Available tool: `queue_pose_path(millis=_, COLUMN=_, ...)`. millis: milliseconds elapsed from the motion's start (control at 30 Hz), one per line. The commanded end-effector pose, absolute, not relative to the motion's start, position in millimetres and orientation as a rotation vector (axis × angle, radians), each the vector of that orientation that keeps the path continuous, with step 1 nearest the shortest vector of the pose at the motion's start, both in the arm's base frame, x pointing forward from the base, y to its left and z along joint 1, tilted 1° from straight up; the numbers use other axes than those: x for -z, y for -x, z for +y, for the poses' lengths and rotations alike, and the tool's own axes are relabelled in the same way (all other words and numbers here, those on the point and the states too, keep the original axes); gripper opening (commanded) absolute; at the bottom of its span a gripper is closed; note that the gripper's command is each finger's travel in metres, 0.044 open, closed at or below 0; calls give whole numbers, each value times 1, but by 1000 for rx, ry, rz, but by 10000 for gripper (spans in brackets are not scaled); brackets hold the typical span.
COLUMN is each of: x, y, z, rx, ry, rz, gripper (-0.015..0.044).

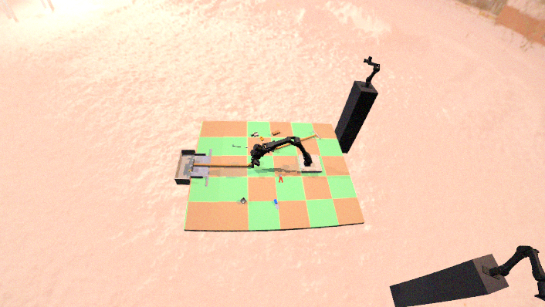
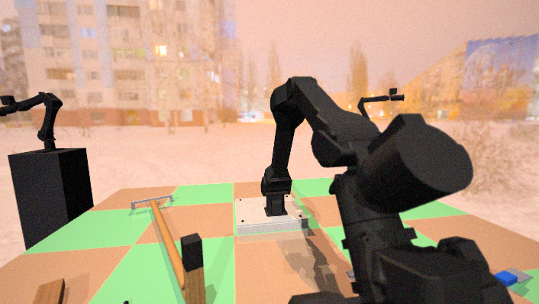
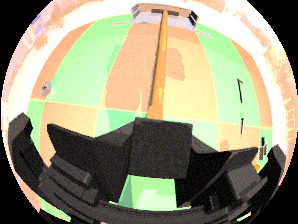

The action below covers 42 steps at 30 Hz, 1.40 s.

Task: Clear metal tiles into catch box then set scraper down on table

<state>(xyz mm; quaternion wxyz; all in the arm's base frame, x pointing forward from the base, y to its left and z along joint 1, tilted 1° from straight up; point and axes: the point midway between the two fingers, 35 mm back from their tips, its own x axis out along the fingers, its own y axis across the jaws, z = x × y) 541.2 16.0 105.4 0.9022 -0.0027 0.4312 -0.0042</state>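
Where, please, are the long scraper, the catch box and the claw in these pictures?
long scraper (image 1: 228, 165): top view, middle of its wooden handle.
catch box (image 1: 181, 170): top view, its outer dark wall.
claw (image 1: 255, 163): top view, between its fingertips, shut on the scraper handle.

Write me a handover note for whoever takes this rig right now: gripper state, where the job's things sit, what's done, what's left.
Gripper: shut on the long wooden-handled scraper, holding its near end.
Scraper: handle runs out across the grey steel bench plate; its crossbar blade lies over the plate close to the dark catch box.
Tiles: small bits show inside the box; too small to tell whether any remain on the plate.
A second, rake-like tool lies unused behind the arm's base.
Done: scraper picked up, the push carried to the box end.
Left: check the plate, sweep any leftovers, lay the scraper on the table, release.
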Motion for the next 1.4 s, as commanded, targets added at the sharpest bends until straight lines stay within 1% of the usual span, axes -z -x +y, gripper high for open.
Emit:
queue_pose_path(millis=0, x=-106, y=-542, z=16, rx=9, ry=5, rz=889, gripper=0)
queue_pose_path(millis=233, x=-108, y=-539, z=16, rx=9, ry=5, rz=886, gripper=0)
queue_pose_path(millis=1367, x=-119, y=-491, z=17, rx=10, ry=5, rz=884, gripper=0)
